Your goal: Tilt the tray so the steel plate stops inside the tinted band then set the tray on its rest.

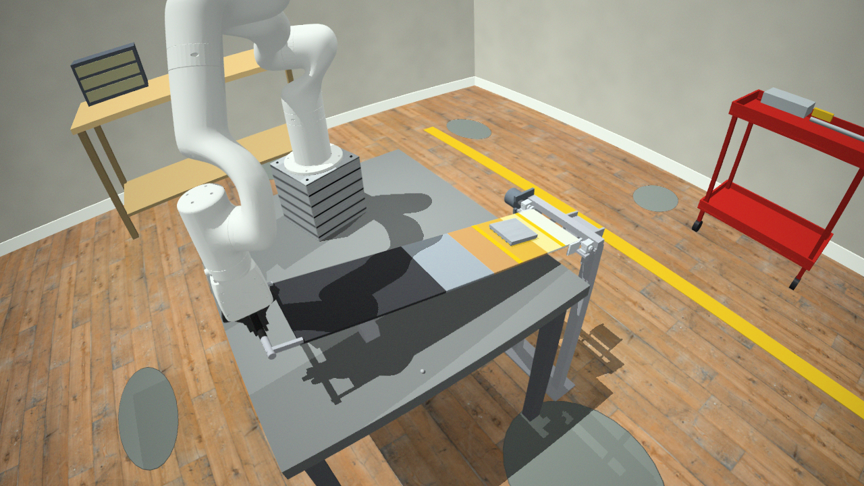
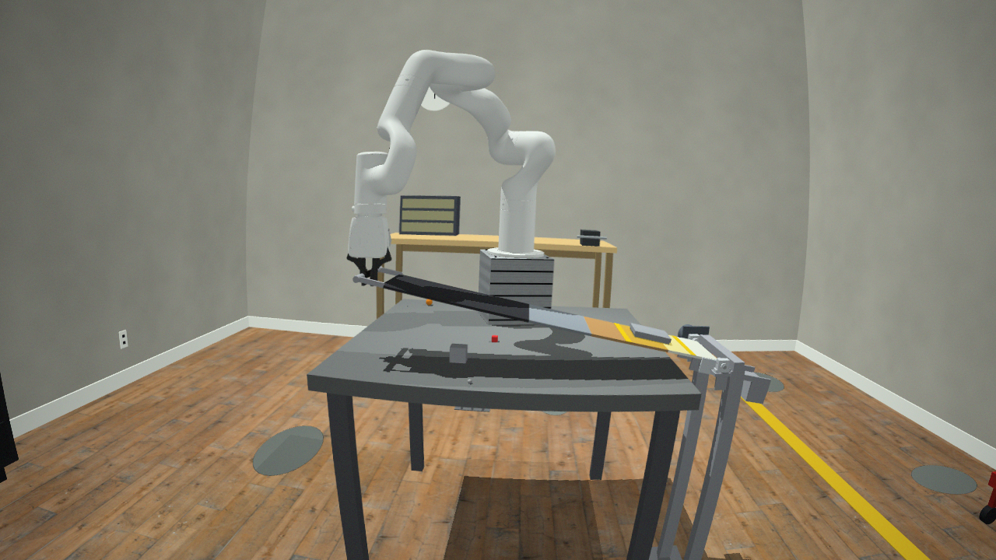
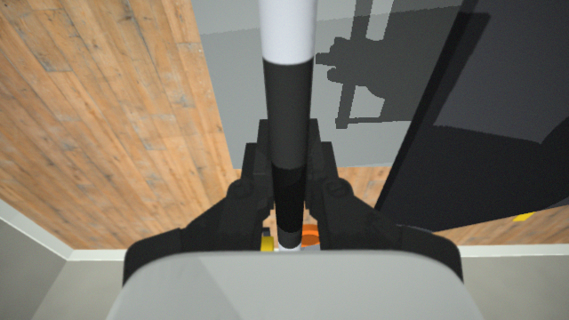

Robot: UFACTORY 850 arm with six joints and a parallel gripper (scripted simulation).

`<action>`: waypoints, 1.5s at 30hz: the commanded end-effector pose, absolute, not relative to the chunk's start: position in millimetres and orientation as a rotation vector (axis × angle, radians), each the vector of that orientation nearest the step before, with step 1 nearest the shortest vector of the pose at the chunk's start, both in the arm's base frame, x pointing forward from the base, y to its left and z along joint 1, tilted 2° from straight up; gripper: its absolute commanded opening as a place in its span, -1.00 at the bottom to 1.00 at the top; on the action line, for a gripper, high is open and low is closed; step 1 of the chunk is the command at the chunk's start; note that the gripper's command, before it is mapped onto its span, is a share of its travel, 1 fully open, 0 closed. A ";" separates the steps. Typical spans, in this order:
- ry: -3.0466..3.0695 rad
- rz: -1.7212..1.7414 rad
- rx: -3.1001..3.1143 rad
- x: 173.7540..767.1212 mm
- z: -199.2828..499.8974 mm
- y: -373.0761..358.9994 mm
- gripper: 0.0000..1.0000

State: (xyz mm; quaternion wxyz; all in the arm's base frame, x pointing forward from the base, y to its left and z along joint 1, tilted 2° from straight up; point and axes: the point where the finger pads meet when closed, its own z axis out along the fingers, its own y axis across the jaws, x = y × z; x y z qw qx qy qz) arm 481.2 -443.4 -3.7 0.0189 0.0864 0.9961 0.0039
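The long tray [image 1: 392, 275] is tilted, with its handle end raised and its hinge end [image 1: 582, 238] low at the table's right edge. My gripper [image 1: 256, 326] is shut on the tray's handle bar [image 1: 283, 346], as the wrist view shows [image 3: 288, 178]. The steel plate [image 1: 512, 231] lies flat on the bed near the hinge end, on the pale tinted band between the two yellow solid lines. It also shows in the exterior view [image 2: 650, 333]. Its uphill edge is close to the uphill line; I cannot tell if they touch.
A small grey block [image 2: 457, 353], a red cube [image 2: 494, 338] and an orange bit [image 2: 428, 302] sit on the table under the tray. The arm's pedestal [image 1: 318, 196] stands behind it. A grey hinge stand [image 2: 710, 418] is at the table's right, a red cart [image 1: 785, 181] further off.
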 end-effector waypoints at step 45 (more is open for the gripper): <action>3.091 0.010 0.268 484.8 -135.5 -458.9 -1.00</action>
